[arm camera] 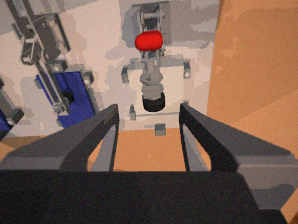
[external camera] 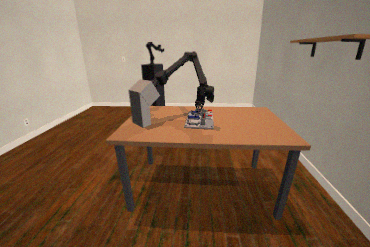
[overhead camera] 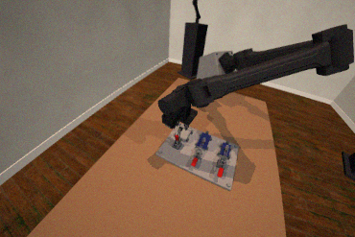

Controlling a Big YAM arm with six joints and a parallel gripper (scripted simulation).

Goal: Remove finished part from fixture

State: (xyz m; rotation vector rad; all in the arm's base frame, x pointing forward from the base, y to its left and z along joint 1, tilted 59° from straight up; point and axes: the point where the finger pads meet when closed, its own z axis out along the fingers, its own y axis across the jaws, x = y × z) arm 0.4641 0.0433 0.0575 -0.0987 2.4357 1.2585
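The finished part [arm camera: 172, 90] is a pale square block at the fixture's end place. Its slot is hidden under a clamp arm with a black tip [arm camera: 154, 103]. The red handle [overhead camera: 177, 137] [arm camera: 149, 41] of that clamp stands up. Whether the tip touches the part cannot be told. My gripper [overhead camera: 180, 125] [external camera: 199, 108] [arm camera: 149, 111] is part open and empty, above the part's outer edge, one finger to each side. One blue blank [overhead camera: 203, 140] [arm camera: 79, 91] sits in the middle place, another blue blank [overhead camera: 223, 150] [arm camera: 4, 125] in the far place, both under clamps.
The fixture plate [overhead camera: 209, 176] [arm camera: 100, 25] lies on the wooden table [overhead camera: 120, 186] [external camera: 250, 129]. The two blanks' red handles [overhead camera: 194, 162] lie low over the plate. A grey angled block [external camera: 141, 106] stands at the arm's base. A shelf [external camera: 330, 40] is on the wall.
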